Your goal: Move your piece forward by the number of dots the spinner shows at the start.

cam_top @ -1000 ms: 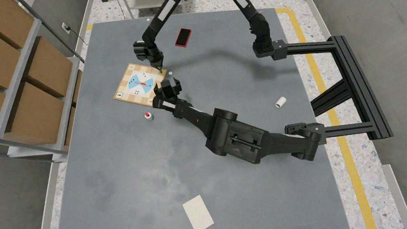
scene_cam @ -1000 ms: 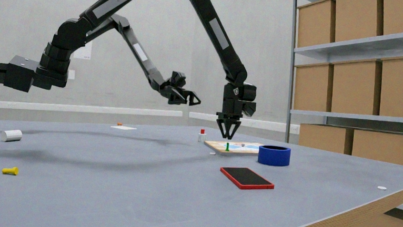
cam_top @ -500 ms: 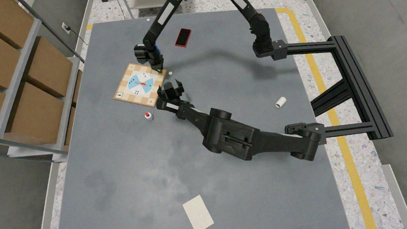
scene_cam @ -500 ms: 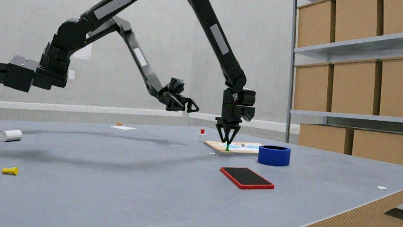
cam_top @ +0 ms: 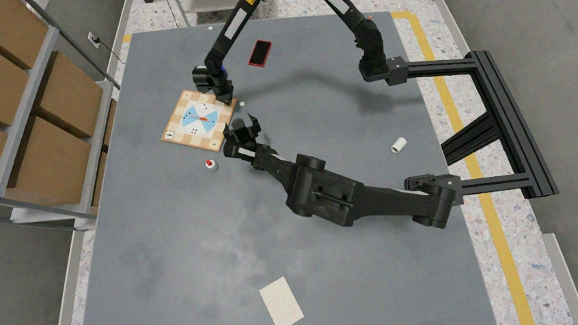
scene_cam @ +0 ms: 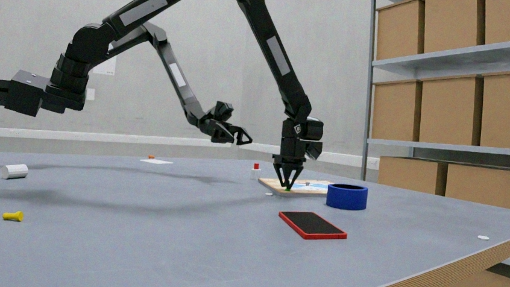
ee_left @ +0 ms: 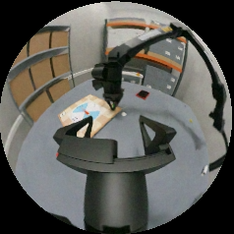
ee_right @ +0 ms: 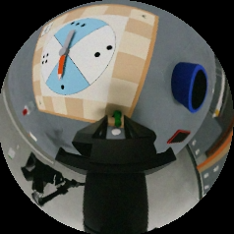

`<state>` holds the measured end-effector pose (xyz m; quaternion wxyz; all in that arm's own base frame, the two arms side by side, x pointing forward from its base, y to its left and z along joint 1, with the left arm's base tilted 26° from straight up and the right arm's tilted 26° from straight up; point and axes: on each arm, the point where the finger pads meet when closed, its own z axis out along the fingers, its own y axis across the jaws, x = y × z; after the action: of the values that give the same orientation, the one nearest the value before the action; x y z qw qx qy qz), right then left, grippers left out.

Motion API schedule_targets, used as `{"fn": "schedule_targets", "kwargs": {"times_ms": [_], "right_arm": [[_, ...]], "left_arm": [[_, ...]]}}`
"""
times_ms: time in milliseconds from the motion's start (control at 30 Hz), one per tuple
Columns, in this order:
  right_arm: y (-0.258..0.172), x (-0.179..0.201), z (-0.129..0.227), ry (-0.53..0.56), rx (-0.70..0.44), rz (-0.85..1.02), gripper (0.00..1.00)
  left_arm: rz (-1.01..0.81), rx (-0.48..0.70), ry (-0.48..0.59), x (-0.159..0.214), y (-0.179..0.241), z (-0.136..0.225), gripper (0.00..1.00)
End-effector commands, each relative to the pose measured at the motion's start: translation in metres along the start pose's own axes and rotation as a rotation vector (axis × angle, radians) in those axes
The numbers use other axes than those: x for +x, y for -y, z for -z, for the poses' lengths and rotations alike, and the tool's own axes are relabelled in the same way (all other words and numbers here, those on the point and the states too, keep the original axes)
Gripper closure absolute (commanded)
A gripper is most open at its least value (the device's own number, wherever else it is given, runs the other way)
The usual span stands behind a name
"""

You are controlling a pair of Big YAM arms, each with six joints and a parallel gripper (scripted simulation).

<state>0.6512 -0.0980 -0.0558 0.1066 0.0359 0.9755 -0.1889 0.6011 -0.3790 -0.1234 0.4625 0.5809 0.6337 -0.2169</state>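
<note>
Two fingers straddle one green piece.

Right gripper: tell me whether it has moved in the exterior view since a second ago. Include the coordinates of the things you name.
Yes, down. The right gripper (cam_top: 227,102) (scene_cam: 288,187) (ee_left: 114,108) (ee_right: 115,118) was above the green piece (scene_cam: 287,189) (ee_right: 117,117); now its fingertips are level with it, at the board (cam_top: 173,121) (scene_cam: 273,184) (ee_left: 100,119) (ee_right: 130,59).
</note>
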Motion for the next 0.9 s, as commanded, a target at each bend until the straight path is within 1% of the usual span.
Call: {"fn": "schedule_targets", "kwargs": {"times_ms": [0, 33, 67, 100, 167, 200, 267, 367, 433, 467, 500, 567, 600, 700, 800, 867], "right_arm": [[0.011, -0.023, 0.002, 0.044, -0.001, -0.017, 0.67], [0.016, -0.029, 0.013, 0.062, 0.0, -0.024, 0.75], [0.015, -0.024, 0.011, 0.053, -0.001, -0.022, 0.75], [0.012, -0.019, 0.009, 0.046, -0.002, -0.018, 0.78], [0.013, -0.023, 0.017, 0.059, -0.002, -0.022, 0.84], [0.011, -0.02, 0.014, 0.052, -0.002, -0.019, 0.87], [0.004, -0.02, 0.016, 0.056, -0.005, -0.015, 0.93], [0.004, -0.016, 0.02, 0.051, -0.005, -0.013, 1.0], [-0.002, -0.014, 0.032, 0.05, -0.006, -0.01, 1.0], [-0.003, -0.013, 0.036, 0.047, -0.007, -0.007, 0.98], [-0.005, -0.014, 0.042, 0.05, -0.006, -0.006, 0.98], [-0.005, -0.014, 0.042, 0.05, -0.006, -0.006, 0.98], [-0.003, -0.018, 0.049, 0.057, -0.005, -0.009, 0.98], [-0.004, -0.013, 0.062, 0.052, -0.005, -0.008, 0.98], [-0.001, -0.027, 0.078, 0.07, -0.006, -0.015, 0.98], [-0.003, -0.033, 0.072, 0.054, -0.005, 0.006, 0.98]], "left_arm": [[-0.009, -0.053, 0.035, -0.015, -0.03, 0.006, 0.0], [-0.008, -0.053, 0.036, -0.015, -0.03, 0.006, 0.0], [-0.008, -0.054, 0.036, -0.015, -0.03, 0.006, 0.0], [-0.008, -0.054, 0.036, -0.015, -0.03, 0.006, 0.0], [-0.008, -0.054, 0.036, -0.015, -0.03, 0.006, 0.0], [-0.008, -0.054, 0.036, -0.015, -0.03, 0.006, 0.0], [-0.008, -0.054, 0.036, -0.015, -0.03, 0.006, 0.0], [-0.008, -0.053, 0.036, -0.015, -0.03, 0.006, 0.0], [-0.008, -0.053, 0.036, -0.015, -0.03, 0.006, 0.0], [-0.008, -0.053, 0.036, -0.015, -0.03, 0.006, 0.0], [-0.008, -0.053, 0.036, -0.015, -0.03, 0.006, 0.0], [-0.008, -0.053, 0.036, -0.015, -0.03, 0.006, 0.0], [-0.008, -0.053, 0.036, -0.015, -0.03, 0.006, 0.0], [-0.009, -0.053, 0.036, -0.015, -0.03, 0.006, 0.0], [-0.009, -0.053, 0.036, -0.015, -0.03, 0.006, 0.0], [-0.009, -0.053, 0.036, -0.015, -0.03, 0.006, 0.0]]}}
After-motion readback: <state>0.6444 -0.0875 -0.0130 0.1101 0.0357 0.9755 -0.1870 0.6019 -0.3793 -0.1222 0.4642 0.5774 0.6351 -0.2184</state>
